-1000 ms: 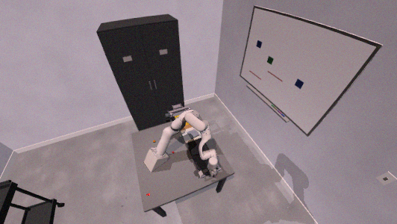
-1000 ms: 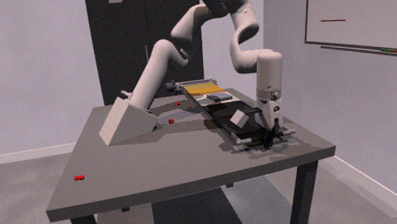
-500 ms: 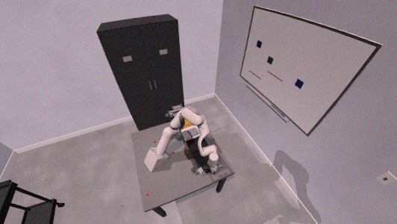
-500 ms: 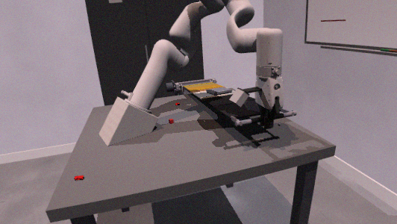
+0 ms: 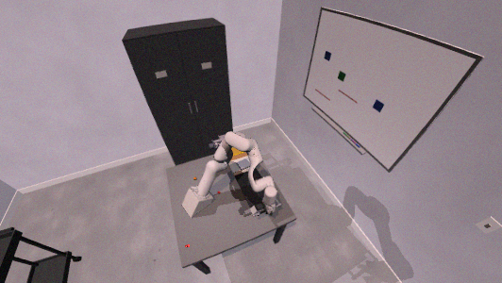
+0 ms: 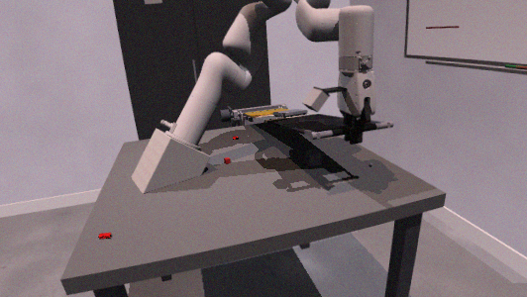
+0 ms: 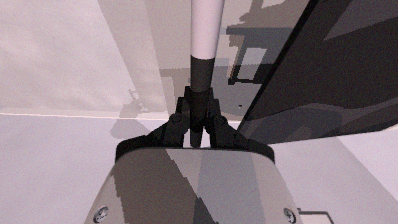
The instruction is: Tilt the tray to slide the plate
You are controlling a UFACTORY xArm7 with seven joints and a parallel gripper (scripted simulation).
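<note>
Exterior view: the claw [image 6: 360, 130] is clenching the tray's handle bar [image 6: 327, 133], holding that end of the dark tray [image 6: 297, 126] raised above the grey bench [image 6: 258, 208]. Beyond the claw, toward the tray's far end, the steel plate [image 6: 292, 112] is lying just beside the tinted yellow band [image 6: 264, 112]. Behind that, a black cabinet [image 6: 158, 64] is standing.

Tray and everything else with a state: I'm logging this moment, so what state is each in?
Claw: shut on the tray handle.
Tray handle: gripped, lifted off the table.
Tray: near end raised, bed sloping down toward the far end.
Steel plate: lying on the bed near the far end, beside the tinted band.
Cabinet: doors closed.
</note>
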